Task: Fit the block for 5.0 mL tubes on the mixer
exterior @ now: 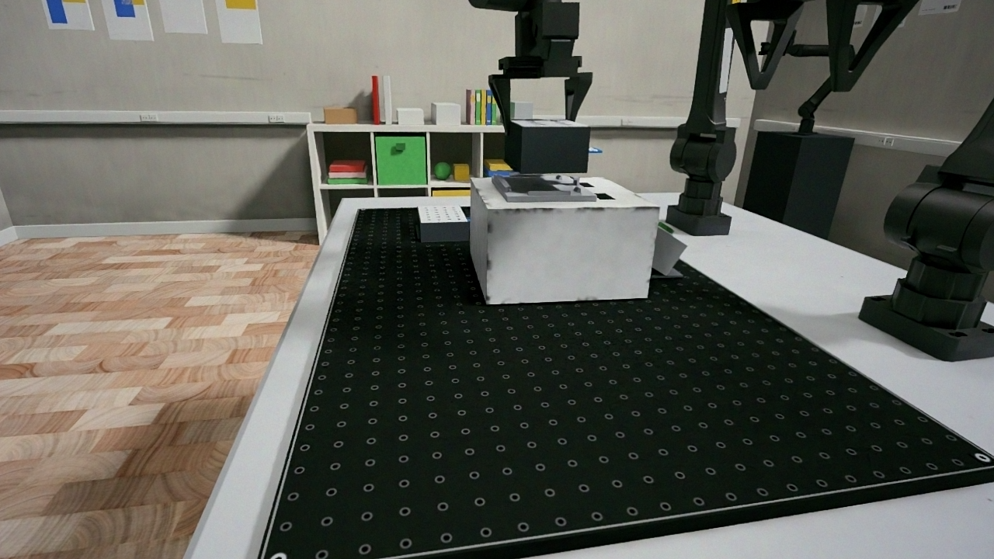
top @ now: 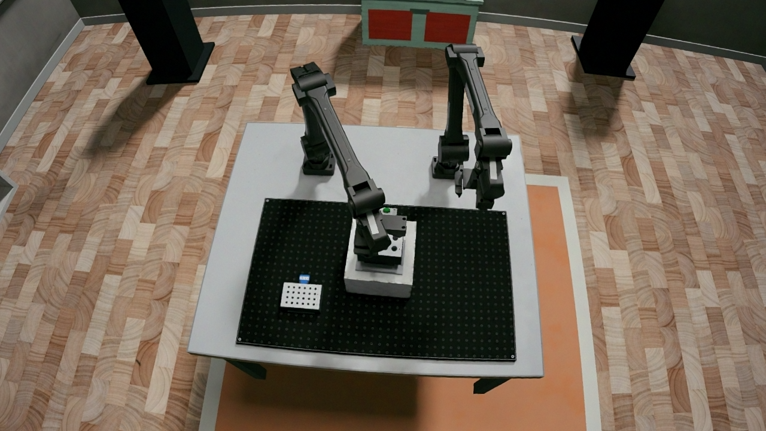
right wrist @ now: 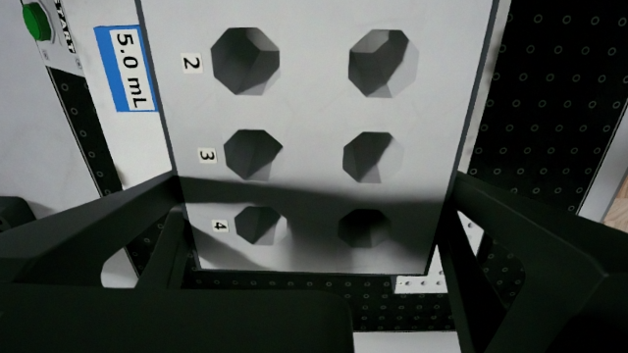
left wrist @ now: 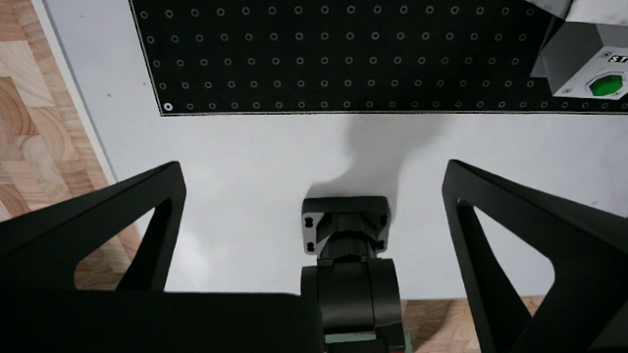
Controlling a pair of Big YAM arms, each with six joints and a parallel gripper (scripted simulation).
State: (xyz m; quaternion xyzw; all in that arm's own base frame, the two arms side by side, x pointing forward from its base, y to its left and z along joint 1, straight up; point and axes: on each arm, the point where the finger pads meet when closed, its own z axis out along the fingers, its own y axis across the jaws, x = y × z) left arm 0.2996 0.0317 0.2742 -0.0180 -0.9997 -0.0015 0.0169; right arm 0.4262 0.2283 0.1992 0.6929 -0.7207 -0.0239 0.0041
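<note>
The block for 5.0 mL tubes point(top: 398, 251) point(exterior: 547, 147) point(right wrist: 314, 113), with its blue lever point(exterior: 595, 150) point(right wrist: 113, 74), is held by my right gripper point(exterior: 541, 119) point(right wrist: 313, 177), shut on its sides. It hangs nearly level just over the grey plate point(exterior: 549, 196) point(top: 374, 268) of the white mixer point(top: 377, 287) point(exterior: 566, 253). A gap shows under the block; whether its rear edge touches the lip is unclear. My left gripper point(top: 471, 200) point(exterior: 802, 88) point(left wrist: 313, 175) is open and empty, high above the table on the robots' side.
The other block point(top: 301, 296) point(exterior: 444, 231) point(right wrist: 417, 285), with many small holes, stands on the black perforated board point(top: 455, 321) point(exterior: 556, 389), beside the mixer. The green start button point(top: 386, 210) point(left wrist: 606, 85) point(right wrist: 36, 22) is on the mixer's sloped panel, facing the arm bases.
</note>
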